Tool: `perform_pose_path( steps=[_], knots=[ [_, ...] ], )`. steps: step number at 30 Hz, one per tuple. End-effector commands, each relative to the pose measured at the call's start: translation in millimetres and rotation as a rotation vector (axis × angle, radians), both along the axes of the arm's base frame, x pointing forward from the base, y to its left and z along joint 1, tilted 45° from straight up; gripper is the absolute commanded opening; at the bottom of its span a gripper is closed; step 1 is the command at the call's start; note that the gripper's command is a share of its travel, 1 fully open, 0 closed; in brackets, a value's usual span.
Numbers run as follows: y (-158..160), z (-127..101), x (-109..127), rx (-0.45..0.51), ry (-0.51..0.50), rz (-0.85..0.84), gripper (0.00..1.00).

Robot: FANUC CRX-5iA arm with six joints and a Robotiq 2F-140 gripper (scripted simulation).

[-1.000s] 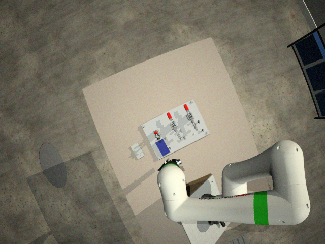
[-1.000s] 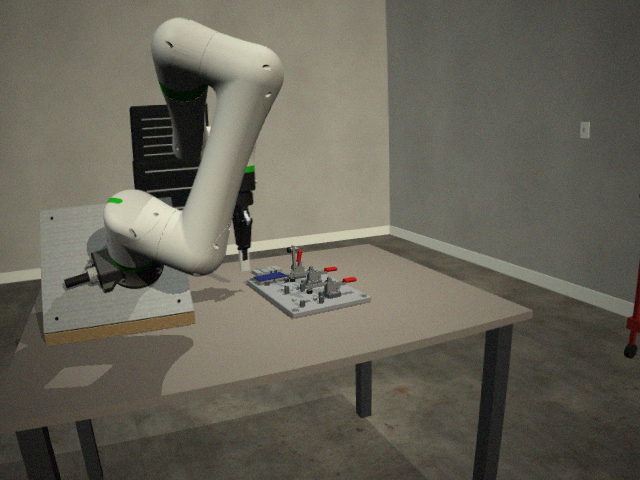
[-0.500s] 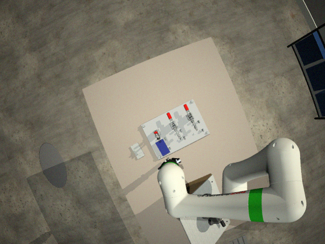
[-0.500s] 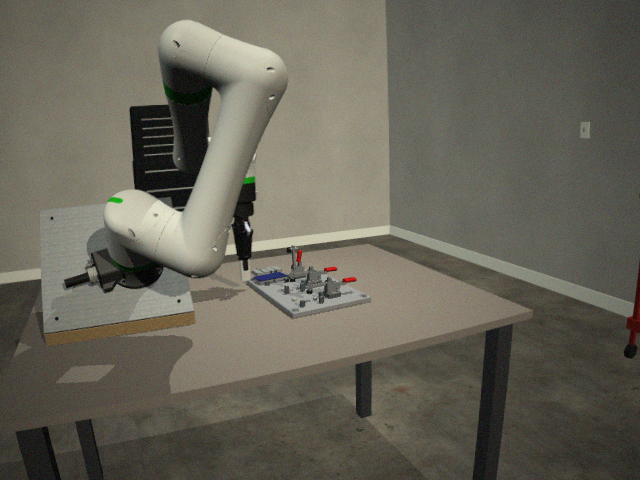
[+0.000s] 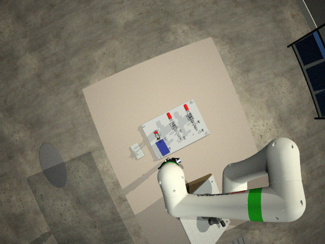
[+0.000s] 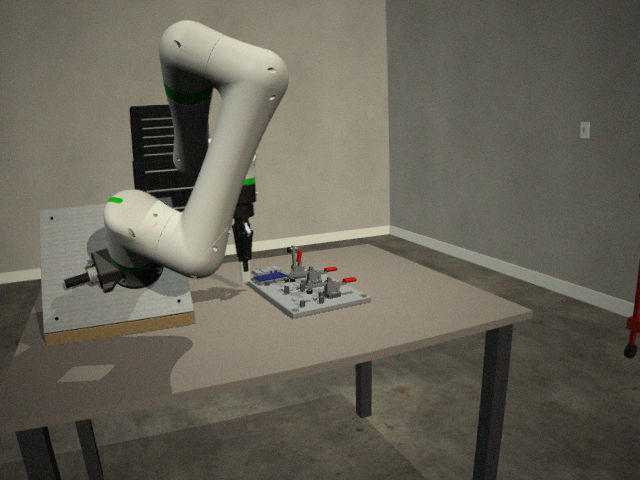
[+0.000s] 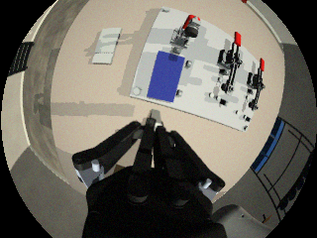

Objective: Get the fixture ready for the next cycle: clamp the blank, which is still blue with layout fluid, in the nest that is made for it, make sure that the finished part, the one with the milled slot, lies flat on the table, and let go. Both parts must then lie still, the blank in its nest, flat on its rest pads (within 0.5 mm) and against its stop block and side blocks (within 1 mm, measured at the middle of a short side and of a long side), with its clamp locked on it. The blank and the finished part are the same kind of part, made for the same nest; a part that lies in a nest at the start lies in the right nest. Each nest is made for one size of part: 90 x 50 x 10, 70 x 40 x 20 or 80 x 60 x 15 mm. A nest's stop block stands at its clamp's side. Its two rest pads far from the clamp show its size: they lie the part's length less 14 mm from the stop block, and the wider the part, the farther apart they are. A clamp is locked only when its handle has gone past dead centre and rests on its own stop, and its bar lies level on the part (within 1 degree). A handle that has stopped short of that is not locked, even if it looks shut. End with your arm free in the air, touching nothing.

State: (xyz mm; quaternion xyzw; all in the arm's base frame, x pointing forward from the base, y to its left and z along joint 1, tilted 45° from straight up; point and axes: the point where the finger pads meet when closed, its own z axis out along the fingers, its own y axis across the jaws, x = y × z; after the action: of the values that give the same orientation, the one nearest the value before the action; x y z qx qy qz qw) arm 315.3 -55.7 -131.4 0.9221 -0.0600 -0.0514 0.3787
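My black two-finger gripper (image 7: pixel 154 121) is closed down to its narrowest with nothing between the fingers, the pale tips pressed together and pointing down at the beige rectangular table top (image 6: pixel 413 304). In the exterior view it (image 6: pixel 242 273) hangs low over the table, just off the fixture plate's near short edge and apart from it.

Just past my fingertips lies the light grey rectangular fixture plate (image 7: pixel 198 102), set near the middle of the table and turned at an angle to the table's edges. At its end nearest me the flat blue rectangular blank (image 7: pixel 165 75) sits in the first nest; the top view shows it (image 5: pixel 162 147) square to the plate, close to the plate's corner. Right behind the blank, the red-handled toggle clamp (image 7: pixel 188 27) of that nest has its handle standing up, as the exterior view shows (image 6: pixel 298 256), and its bar is not down on the blank.

To the side of the plate, toward the table's edge away from my base, the pale grey finished part with the milled slot (image 5: pixel 137 150) lies flat on the table, near the plate but not touching it.

Farther along the plate stand the two other red-handled clamps (image 5: pixel 169 115) (image 5: pixel 186 107), handles lying low, their nests without parts.
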Motion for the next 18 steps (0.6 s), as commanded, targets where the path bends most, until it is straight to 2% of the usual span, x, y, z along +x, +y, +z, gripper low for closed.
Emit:
perform_pose_path(
  steps=[1,18],
  knots=[
    [0.2,0.0,0.1,0.000,0.000,0.000,0.00],
    [-3.0,-3.5,-0.4,0.000,0.000,0.000,0.00]
  ],
)
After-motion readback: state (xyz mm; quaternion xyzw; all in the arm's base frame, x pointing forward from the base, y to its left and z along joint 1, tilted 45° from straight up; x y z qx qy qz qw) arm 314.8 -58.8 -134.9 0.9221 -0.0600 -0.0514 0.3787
